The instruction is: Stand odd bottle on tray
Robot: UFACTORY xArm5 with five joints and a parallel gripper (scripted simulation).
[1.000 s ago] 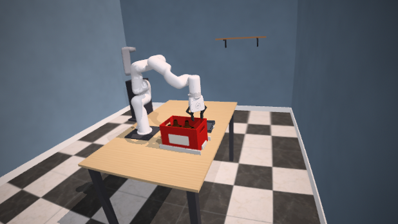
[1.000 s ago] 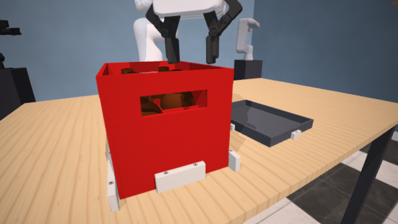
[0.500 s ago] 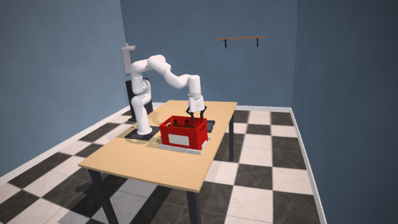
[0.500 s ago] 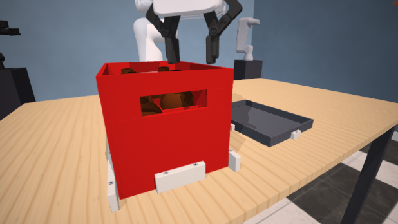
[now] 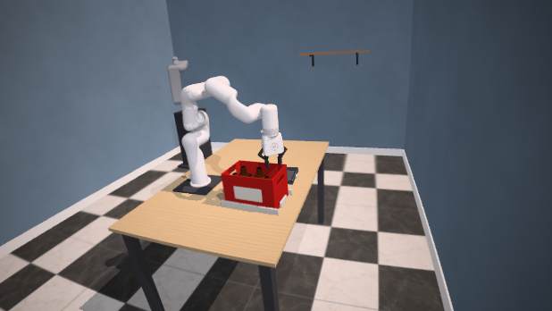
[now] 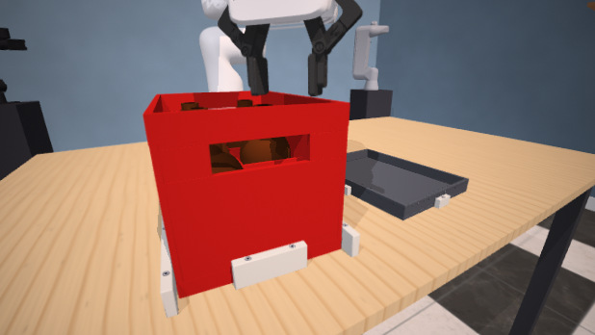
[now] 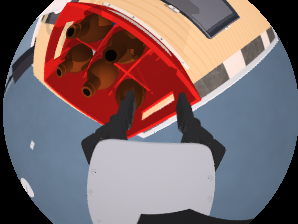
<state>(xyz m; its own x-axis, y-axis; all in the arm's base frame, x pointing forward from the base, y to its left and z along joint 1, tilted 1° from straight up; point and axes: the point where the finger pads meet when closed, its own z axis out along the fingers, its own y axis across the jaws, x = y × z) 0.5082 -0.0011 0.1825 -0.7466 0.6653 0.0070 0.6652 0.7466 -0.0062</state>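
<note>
- Hovering, claw [image 5: 273,164] [image 6: 287,92] [image 7: 156,99] apart, empty, over the crate [image 5: 230,189] [image 6: 260,207] [image 7: 85,110]!
- Five bottles [image 5: 259,172] [image 6: 260,150] [image 7: 102,75] inside; tray [image 5: 292,172] [image 6: 403,212] [image 7: 212,15] at one o'clock, wrist view.
- Centre over one neck, then descend straight.

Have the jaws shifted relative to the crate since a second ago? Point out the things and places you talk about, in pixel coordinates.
No visible shift: in the exterior view the jaws [image 5: 273,164] [image 6: 287,92] hang over the crate's [image 5: 250,195] [image 6: 260,212] [image 7: 95,111] rim at the same spot.
</note>
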